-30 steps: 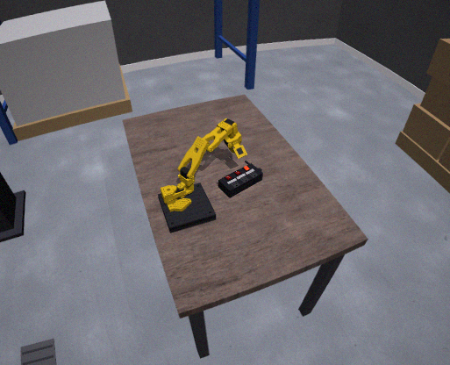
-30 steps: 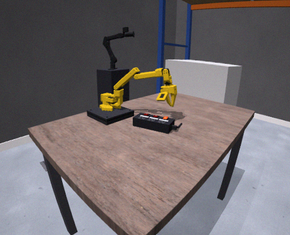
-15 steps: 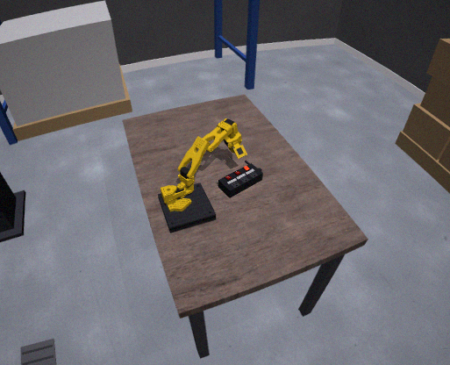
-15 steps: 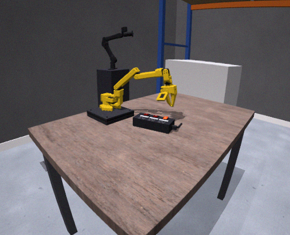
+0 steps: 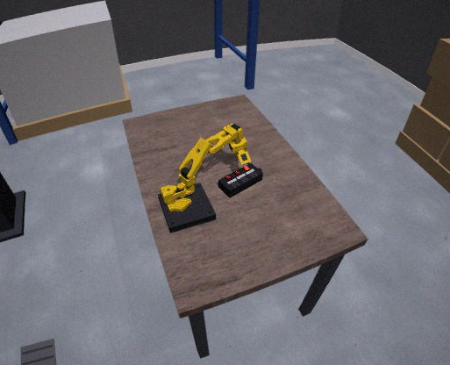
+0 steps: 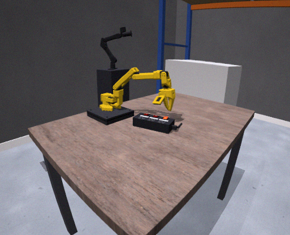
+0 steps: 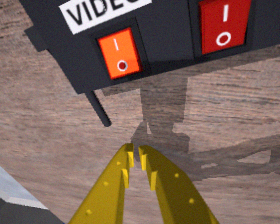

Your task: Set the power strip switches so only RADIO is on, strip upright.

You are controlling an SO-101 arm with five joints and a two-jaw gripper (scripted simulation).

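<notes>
Exterior: tool (image 6: 169, 108) closed above power strip (image 6: 153, 122); black arm (image 6: 110, 46) behind.

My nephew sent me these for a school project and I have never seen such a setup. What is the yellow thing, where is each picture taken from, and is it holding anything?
The yellow thing is a small robot arm bolted to a black base plate on a wooden table. One picture looks down from high above, one looks from the side, and one comes from a camera on the arm's wrist, looking along its gripper. On the table lies a black power strip, right way up, with rocker switches on top: one bright orange switch near its cord end, under a label reading VIDEO as far as it shows, and darker red ones. The gripper is shut and holds nothing; it hangs just above the table, beside the strip's cord end.
</notes>
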